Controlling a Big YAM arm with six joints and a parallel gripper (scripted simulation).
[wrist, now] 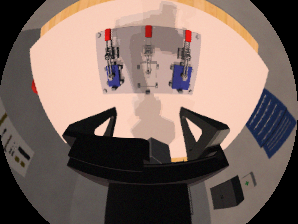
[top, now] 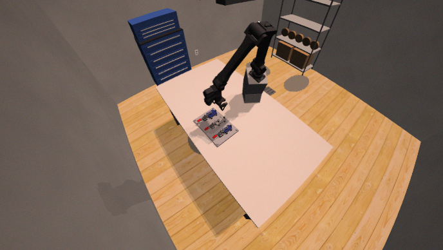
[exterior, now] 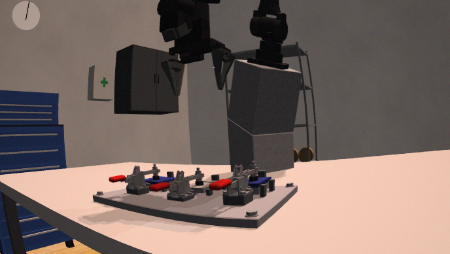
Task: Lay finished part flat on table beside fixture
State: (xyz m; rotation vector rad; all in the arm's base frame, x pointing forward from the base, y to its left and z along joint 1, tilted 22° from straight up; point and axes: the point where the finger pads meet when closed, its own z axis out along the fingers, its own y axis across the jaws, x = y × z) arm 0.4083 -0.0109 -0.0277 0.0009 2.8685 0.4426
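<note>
The fixture plate lies on the table with three red-handled clamps. One blue blank and another blue blank sit in the two outer stations under clamp arms. The grey finished part is faint in the middle station; its slot cannot be made out. The middle clamp's red handle points outward, its arm reaching over the part. My gripper is open and empty, high above the fixture's arm-base side.
Dark locating posts stand around each station, and bolts sit at the plate's corners. The arm's grey pedestal stands behind the fixture. The table extends to both sides of the plate, with its edge near the red handles.
</note>
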